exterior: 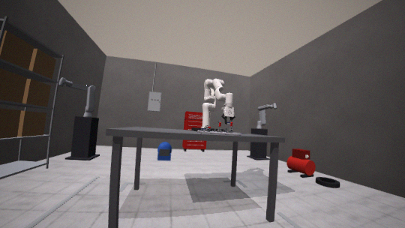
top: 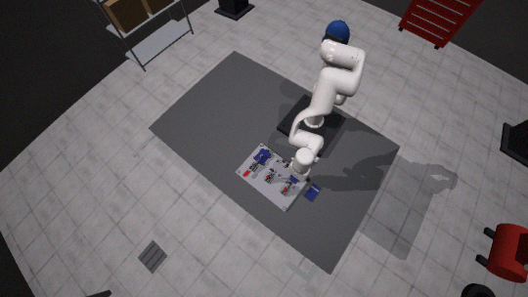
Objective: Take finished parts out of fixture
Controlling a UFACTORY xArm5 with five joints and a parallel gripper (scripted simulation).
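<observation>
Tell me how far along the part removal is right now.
Done: one blue part lies on the table beside the fixture plate. In hand: the end effector is shut on something over the plate's near end; what it grips is too small to identify. Left: another blue part is still on the plate.

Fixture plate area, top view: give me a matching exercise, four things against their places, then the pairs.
Things:
1. blue part
2. blue part
3. gripper
4. black base plate

Places:
A. under the arm's foot, beyond the fixture
B. flat on the table just off the fixture plate's end
C. on the fixture plate, at its far left end
D. down over the fixture's right-hand end, shut on something hidden from above

Pairs: 1-B, 2-C, 3-D, 4-A
</observation>
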